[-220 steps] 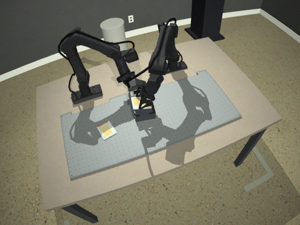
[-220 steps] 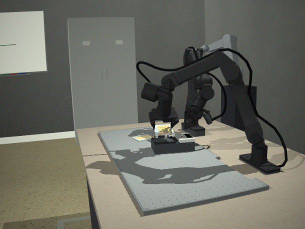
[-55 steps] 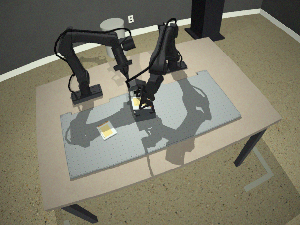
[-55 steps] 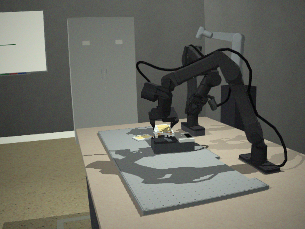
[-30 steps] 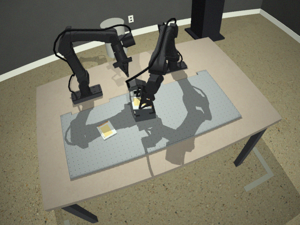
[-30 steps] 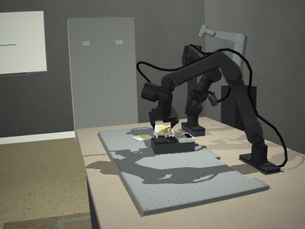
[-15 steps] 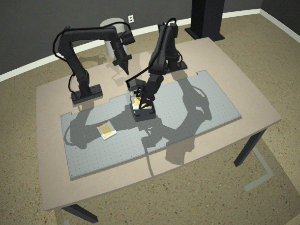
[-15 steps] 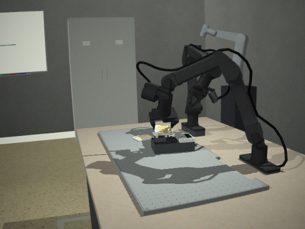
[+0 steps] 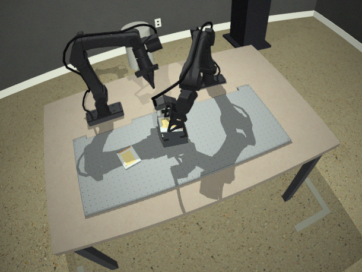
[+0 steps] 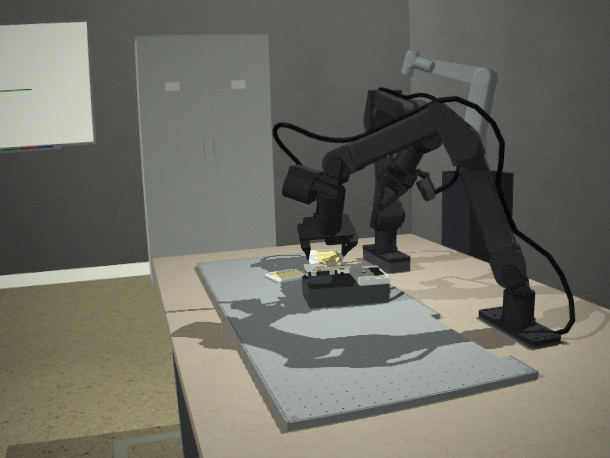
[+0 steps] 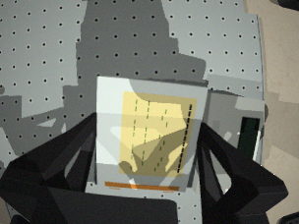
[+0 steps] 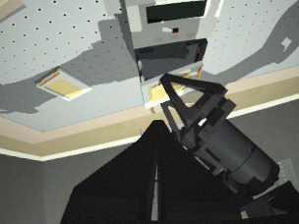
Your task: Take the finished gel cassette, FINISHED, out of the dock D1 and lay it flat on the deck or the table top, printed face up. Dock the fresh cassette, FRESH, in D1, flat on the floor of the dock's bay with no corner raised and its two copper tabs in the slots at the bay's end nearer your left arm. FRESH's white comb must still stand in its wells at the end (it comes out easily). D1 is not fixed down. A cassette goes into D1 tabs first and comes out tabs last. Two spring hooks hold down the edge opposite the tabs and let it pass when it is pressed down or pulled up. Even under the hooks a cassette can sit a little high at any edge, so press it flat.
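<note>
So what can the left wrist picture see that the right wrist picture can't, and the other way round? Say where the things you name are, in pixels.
Only the left wrist view: little green dashes [image 11: 146, 132] on the yellow part of the held cassette [image 9: 165, 123] [image 10: 325, 257] [image 11: 110, 98] [image 12: 156, 93].

Only the right wrist view: another cassette [image 9: 128, 157] [image 10: 284, 275] [image 12: 64, 87] lying on the deck [image 9: 252, 104] [image 10: 325, 390] [image 11: 49, 25] [image 12: 49, 29], and a small red spot [image 12: 175, 30] near the dark screen.

Both: the held cassette, the left gripper [image 9: 168, 123] [image 10: 328, 259] [image 11: 149, 123] [image 12: 162, 89] closed on it, the dark screen [image 9: 163, 111] [image 10: 376, 271] [image 11: 250, 133] [image 12: 177, 12], and the dotted deck.

1. The right gripper [image 9: 153, 87] [image 10: 384, 204] [image 12: 157, 127] rose and drew back from the dock [image 9: 175, 141] [image 10: 345, 296] [image 12: 172, 61];
2. The pale grey background arm [image 10: 482, 95] lifted its elbow; its forearm swung higher.
</note>
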